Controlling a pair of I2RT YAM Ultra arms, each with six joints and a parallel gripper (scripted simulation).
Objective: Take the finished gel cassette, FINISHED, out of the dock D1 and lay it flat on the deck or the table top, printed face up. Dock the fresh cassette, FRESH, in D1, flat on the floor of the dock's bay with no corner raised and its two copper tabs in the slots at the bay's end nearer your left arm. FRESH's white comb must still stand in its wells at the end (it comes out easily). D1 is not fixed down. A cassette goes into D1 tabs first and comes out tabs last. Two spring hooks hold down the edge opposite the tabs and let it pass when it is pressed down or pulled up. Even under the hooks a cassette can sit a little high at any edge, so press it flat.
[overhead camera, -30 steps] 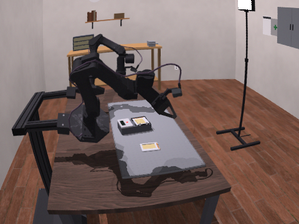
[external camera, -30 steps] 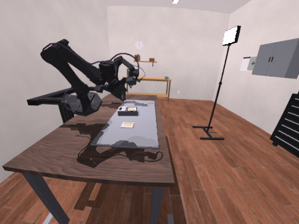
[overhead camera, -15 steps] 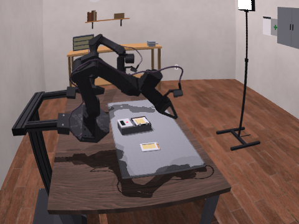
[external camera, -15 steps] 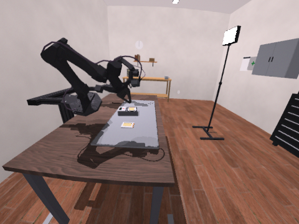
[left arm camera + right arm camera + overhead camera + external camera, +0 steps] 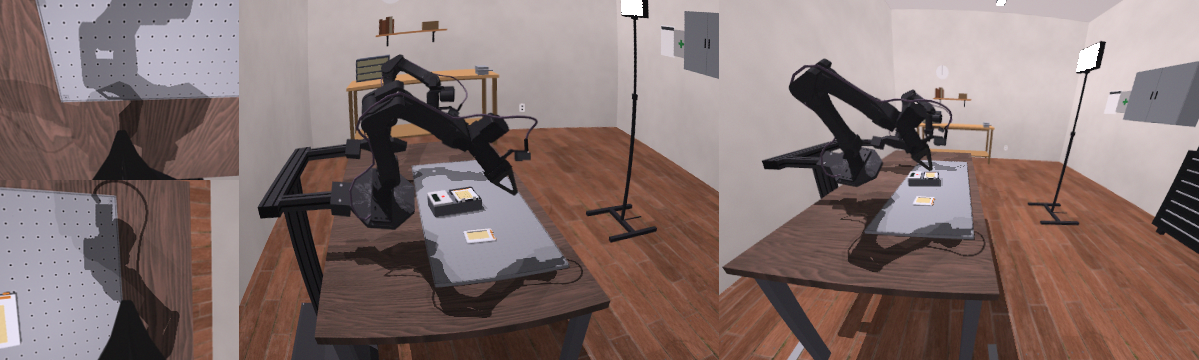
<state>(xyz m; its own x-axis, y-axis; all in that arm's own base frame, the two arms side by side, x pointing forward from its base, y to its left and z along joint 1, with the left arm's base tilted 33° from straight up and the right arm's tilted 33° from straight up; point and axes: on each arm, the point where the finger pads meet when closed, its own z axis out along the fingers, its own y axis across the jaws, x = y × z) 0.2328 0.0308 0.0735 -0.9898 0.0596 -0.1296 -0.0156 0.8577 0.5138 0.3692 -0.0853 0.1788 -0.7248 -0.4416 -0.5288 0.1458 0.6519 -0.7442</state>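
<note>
The dock D1 stands on the deck, with one yellow-gelled cassette in its bay. Another cassette lies flat on the deck on the top and exterior views' side of D1. Copper-coloured tabs show at one end of it. Neither the labels nor a comb can be made out. My right gripper is shut and empty, raised above the deck, clear of both cassettes. My left gripper is shut and empty, away from D1; the top and exterior views mostly hide it.
The perforated grey deck lies on the wooden table top. Arm shadows fall across both. The arms' black stand is at the table's left side in the top view.
</note>
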